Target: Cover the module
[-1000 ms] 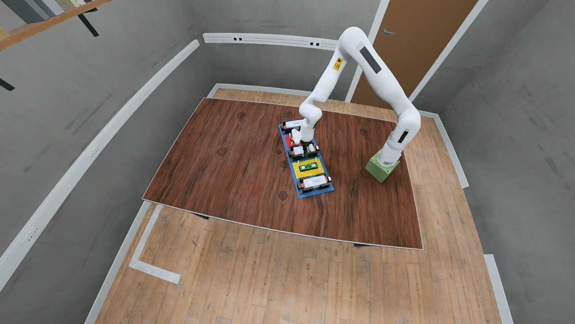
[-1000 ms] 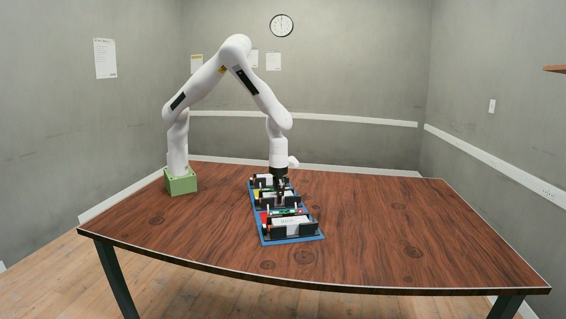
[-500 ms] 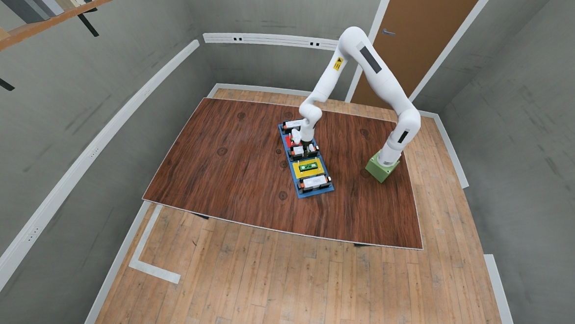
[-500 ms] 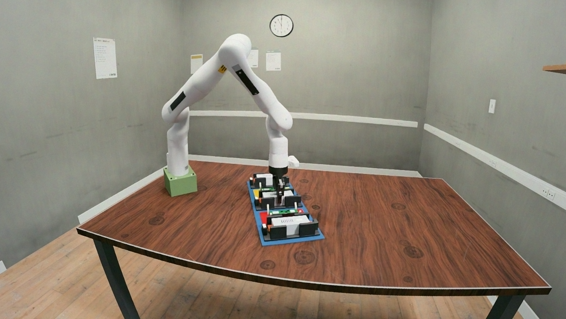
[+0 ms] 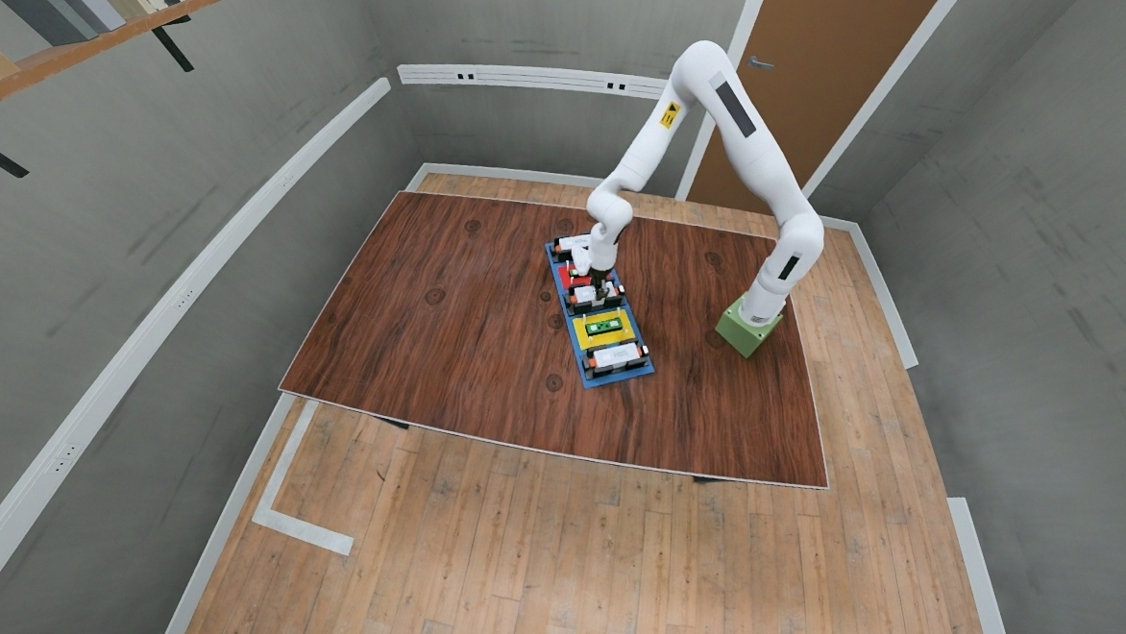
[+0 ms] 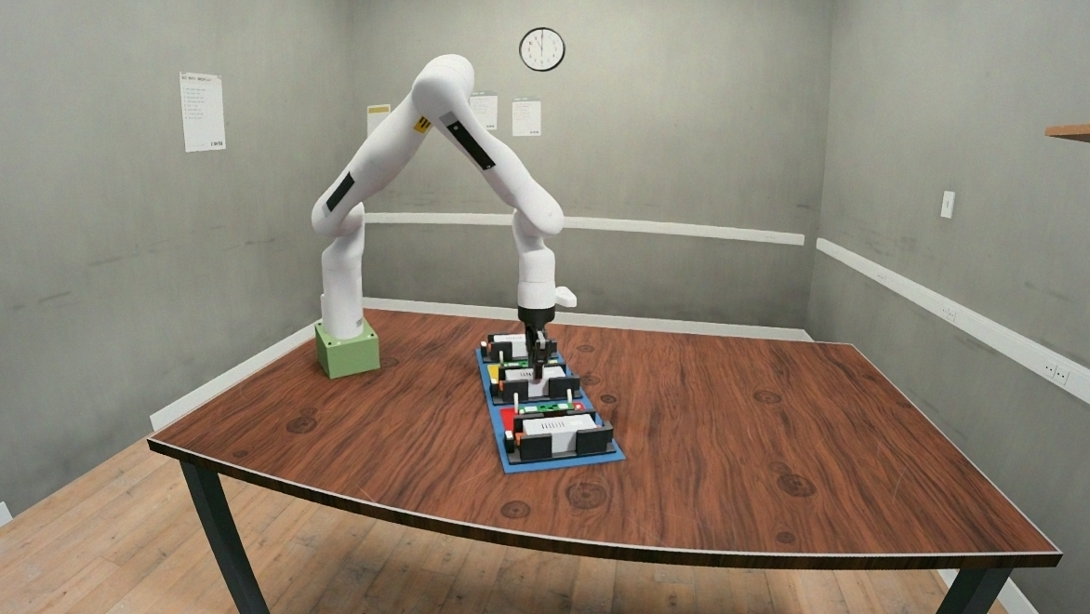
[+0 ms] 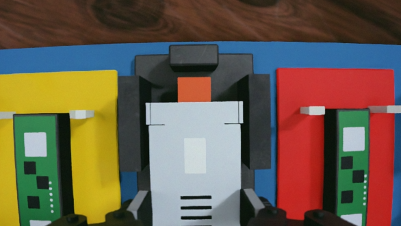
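Brown table, jaws (image 5: 599, 294) (image 6: 538, 375) pinching middle cover (image 5: 584, 294) (image 6: 518, 374) (image 7: 195, 137), yellow plate's module (image 5: 603, 326) (image 7: 37, 164) uncovered.

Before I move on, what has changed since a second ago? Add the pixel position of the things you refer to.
The arm's wrist (image 5: 611, 214) (image 6: 536, 266) and gripper (image 5: 600, 291) (image 6: 538, 369) (image 7: 196, 206) have risen slightly. The gripper is closed on the middle cover (image 5: 582, 294) (image 6: 518, 373) (image 7: 195, 154); when it gripped is unclear. That cover remains in its holder (image 6: 564, 387) (image 7: 129, 123); the yellow plate (image 5: 587, 340) (image 7: 92, 89) hasn't moved.
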You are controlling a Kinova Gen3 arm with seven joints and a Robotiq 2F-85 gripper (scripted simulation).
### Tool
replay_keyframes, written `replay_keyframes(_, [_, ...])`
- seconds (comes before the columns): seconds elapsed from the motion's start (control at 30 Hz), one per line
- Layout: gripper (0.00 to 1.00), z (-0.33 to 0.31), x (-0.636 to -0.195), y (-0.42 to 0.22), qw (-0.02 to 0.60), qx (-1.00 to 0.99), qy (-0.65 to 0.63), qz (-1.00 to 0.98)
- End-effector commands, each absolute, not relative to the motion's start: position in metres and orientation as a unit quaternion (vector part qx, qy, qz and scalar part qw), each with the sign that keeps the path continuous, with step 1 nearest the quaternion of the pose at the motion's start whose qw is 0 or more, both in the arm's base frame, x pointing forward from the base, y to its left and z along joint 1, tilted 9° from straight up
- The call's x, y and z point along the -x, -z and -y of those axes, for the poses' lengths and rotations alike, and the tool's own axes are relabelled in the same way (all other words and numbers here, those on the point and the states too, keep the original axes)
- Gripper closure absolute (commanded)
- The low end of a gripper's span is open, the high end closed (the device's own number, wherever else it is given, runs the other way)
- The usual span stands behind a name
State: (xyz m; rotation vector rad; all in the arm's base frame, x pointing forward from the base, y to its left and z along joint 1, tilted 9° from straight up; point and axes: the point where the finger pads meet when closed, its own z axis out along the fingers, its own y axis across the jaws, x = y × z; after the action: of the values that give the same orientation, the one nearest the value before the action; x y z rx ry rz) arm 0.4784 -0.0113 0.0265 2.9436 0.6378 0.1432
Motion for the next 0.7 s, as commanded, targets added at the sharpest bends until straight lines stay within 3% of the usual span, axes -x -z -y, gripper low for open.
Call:
replay_keyframes(0.0, [1.0, 0.011, -0.479, -0.03, 0.063, -0.974, -0.048, -0.211])
replay_keyframes(0.67, [0.99, 0.008, -0.475, -0.057, 0.063, -0.974, -0.048, -0.211])
